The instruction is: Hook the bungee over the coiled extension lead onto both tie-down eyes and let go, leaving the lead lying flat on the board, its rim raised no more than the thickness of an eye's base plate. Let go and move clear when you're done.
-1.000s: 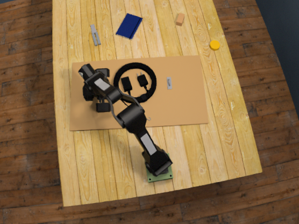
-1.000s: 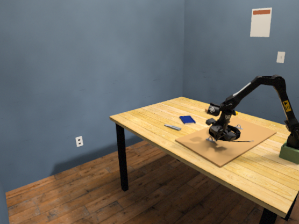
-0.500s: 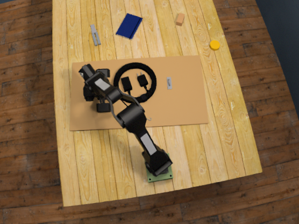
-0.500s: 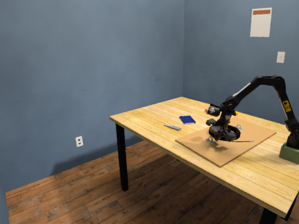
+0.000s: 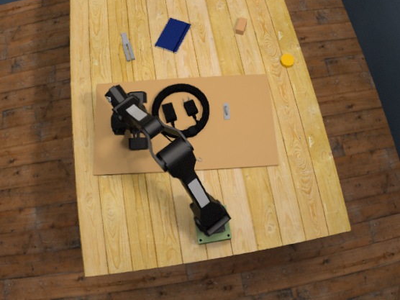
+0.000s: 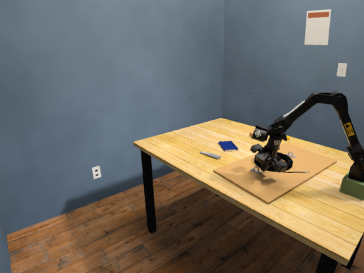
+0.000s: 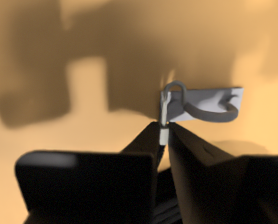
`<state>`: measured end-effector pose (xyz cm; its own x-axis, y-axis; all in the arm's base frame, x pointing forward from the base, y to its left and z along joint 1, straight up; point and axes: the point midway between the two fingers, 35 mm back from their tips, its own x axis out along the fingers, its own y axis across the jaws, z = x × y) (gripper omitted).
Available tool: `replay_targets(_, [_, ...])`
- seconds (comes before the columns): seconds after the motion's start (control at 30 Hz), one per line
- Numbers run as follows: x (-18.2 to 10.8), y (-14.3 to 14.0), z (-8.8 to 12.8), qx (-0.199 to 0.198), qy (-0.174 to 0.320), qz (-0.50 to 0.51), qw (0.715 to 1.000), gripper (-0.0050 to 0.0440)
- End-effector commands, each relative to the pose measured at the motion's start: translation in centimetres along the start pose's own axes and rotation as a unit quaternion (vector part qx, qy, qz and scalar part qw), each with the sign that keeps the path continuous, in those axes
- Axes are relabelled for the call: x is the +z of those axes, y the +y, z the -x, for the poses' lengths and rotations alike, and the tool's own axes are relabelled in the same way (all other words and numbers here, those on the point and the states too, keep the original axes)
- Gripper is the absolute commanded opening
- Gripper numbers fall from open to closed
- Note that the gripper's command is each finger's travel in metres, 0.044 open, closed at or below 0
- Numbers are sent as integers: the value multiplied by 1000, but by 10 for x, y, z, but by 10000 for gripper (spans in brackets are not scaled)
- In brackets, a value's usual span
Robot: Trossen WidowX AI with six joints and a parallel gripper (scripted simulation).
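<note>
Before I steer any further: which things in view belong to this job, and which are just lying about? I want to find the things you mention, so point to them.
For the job:
- bungee, its hook (image 7: 164, 136) in the jaws
- lead (image 5: 206, 113)
- both eyes (image 5: 226, 111) (image 7: 204, 101)
- board (image 5: 244, 141) (image 6: 268, 194)

Just lying about:
- blue notebook (image 5: 173, 34) (image 6: 228, 145)
- grey tool (image 5: 125, 44) (image 6: 209, 155)
- tan block (image 5: 241, 25)
- yellow disc (image 5: 287, 60)
</note>
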<state>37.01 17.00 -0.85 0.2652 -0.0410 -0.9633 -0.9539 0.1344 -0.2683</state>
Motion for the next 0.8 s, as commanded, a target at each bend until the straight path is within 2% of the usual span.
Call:
replay_targets(0.0, [5, -12, 11, -16, -11, -2, 1000, -50])
replay_targets(0.77, [4, -16, 7, -17, -11, -2, 1000, -50])
